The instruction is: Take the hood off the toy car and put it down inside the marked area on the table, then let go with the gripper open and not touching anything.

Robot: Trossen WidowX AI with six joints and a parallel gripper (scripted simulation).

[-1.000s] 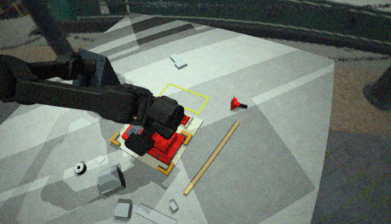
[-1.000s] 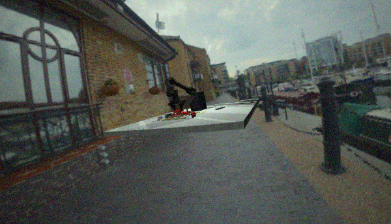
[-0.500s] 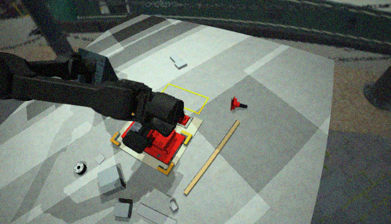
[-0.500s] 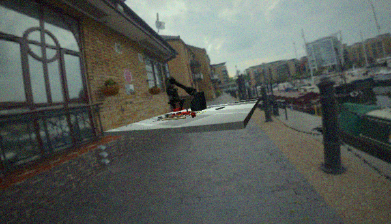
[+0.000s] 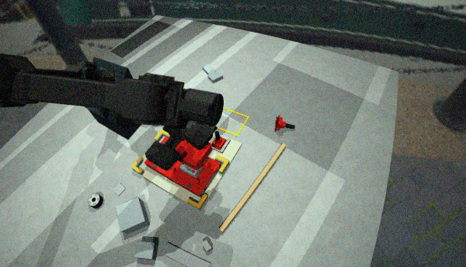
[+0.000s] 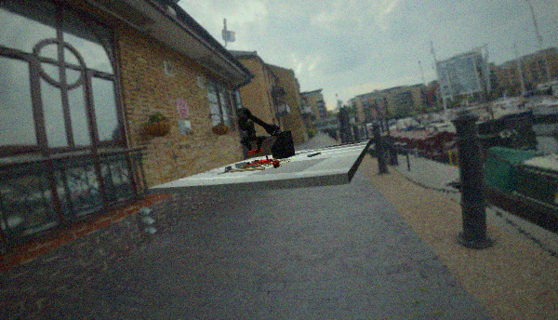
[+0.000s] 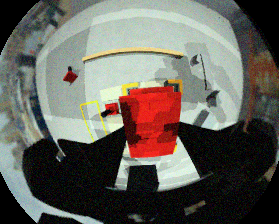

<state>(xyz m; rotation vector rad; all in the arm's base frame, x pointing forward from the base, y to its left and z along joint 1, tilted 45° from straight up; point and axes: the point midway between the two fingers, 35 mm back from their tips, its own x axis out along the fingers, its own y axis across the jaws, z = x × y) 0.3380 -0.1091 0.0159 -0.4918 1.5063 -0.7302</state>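
My gripper point(image 5: 182, 144) point(image 7: 151, 126) is shut on the red hood point(image 5: 197, 153) point(image 6: 255, 151) point(image 7: 151, 110), one black finger on each side, and holds it raised above the car. The toy car's red body point(image 5: 203, 182) sits below on a cream board point(image 5: 235, 148), between yellow corner brackets. A grey block shows on the body. In the wrist view the hood hides most of the car. The marked area point(image 5: 243, 126) point(image 7: 102, 117), a yellow outline, lies beside the board; the arm covers part of it in the top view.
A small red piece with a black knob point(image 5: 220, 143) point(image 7: 111, 107) sits on the board's edge by the marked area. Another red piece point(image 5: 278, 123) point(image 7: 70, 76) lies farther out. A wooden strip point(image 5: 252, 187) point(image 7: 135, 51), a wheel point(image 5: 95, 200) and grey blocks point(image 5: 131, 213) point(image 5: 214, 76) lie around.
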